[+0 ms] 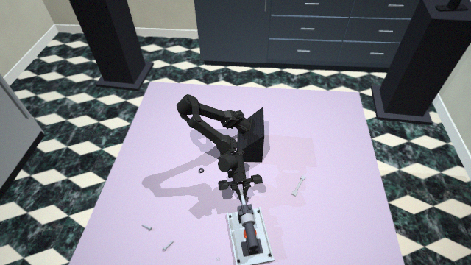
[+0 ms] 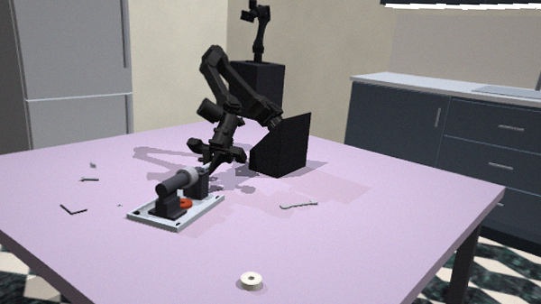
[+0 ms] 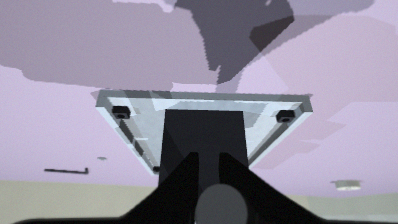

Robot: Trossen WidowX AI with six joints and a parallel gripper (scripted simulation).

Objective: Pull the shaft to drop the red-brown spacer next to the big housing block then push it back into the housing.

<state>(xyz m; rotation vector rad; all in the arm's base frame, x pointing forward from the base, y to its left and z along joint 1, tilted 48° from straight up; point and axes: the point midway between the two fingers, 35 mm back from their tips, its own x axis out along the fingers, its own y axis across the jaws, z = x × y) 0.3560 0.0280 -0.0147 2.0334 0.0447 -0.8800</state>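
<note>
The grey baseplate (image 1: 250, 235) lies near the table's front edge, also in the exterior view (image 2: 176, 209) and the wrist view (image 3: 200, 117). Two dark blocks stand on it: one nearest my gripper (image 1: 245, 210) and one at the far end (image 1: 253, 247). The shaft (image 1: 243, 200) runs through them, carrying a white spacer (image 1: 247, 218) and dark spacers (image 1: 250, 232). The red-brown spacer (image 1: 244, 233) (image 2: 186, 203) lies on the plate beside the shaft, off it. My gripper (image 1: 242, 194) is shut on the shaft's free end (image 3: 220, 204), just behind the near block (image 3: 204, 135).
A black wedge block (image 1: 254, 136) stands behind the arm. A grey flat bar (image 1: 298, 185), a nut (image 1: 201, 168) and two bolts (image 1: 147, 227) (image 1: 168, 246) lie loose. A white ring (image 2: 252, 279) and an L-shaped key (image 2: 73, 209) lie near the front.
</note>
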